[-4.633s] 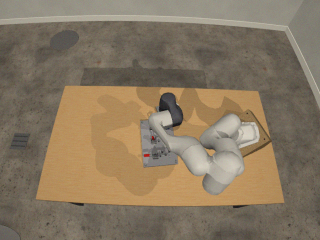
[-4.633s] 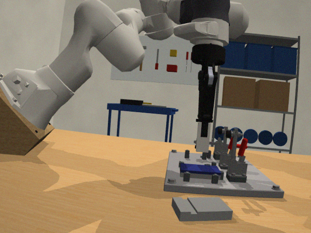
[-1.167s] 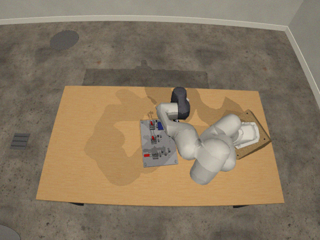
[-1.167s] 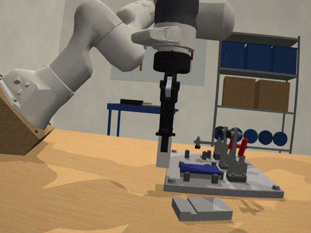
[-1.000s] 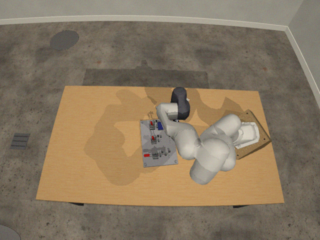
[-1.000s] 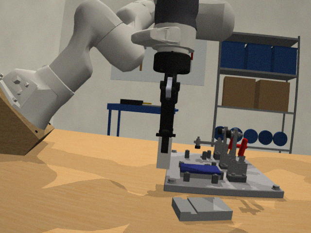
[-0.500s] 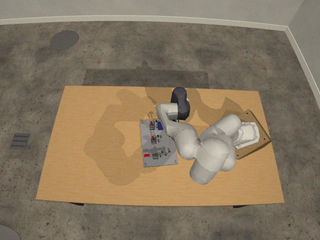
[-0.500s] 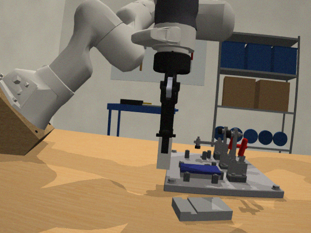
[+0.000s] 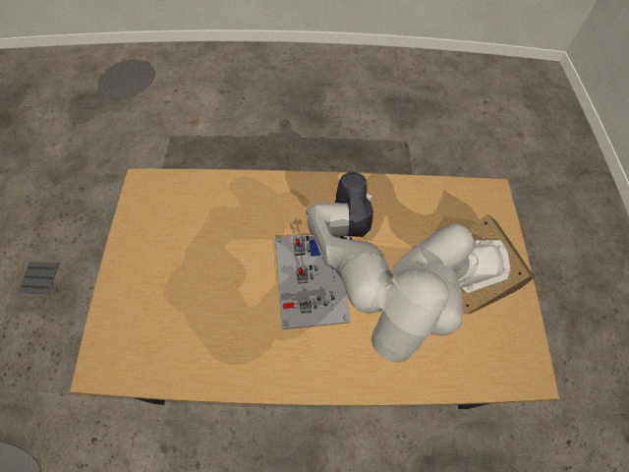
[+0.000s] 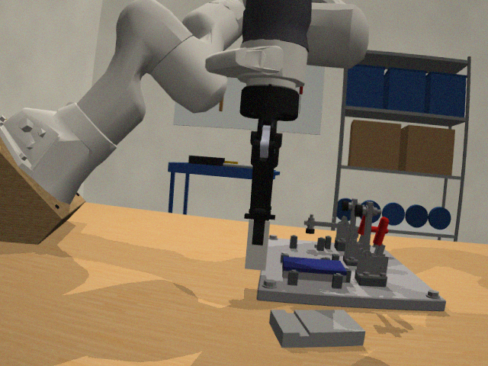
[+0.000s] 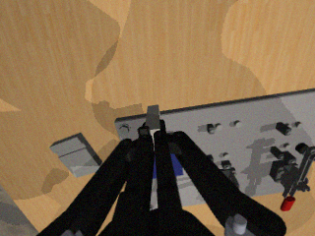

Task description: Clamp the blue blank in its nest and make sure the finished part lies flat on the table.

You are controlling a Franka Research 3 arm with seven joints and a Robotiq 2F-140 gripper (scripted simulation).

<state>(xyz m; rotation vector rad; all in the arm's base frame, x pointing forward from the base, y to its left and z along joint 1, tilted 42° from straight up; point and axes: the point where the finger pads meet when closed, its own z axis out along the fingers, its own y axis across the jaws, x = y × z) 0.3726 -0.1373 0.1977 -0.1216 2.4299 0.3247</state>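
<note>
The bench (image 10: pixel 118 275) is light wood-grain tan. The fixture plate (image 10: pixel 398 289) is grey, carrying a deep blue blank (image 10: pixel 313 264) and clamps with red handles (image 10: pixel 380 232). The slotted part (image 10: pixel 317 326) is plain grey. The fingers (image 10: pixel 257 252) are black with pale grey tips; the arm (image 10: pixel 130 78) is white.
</note>
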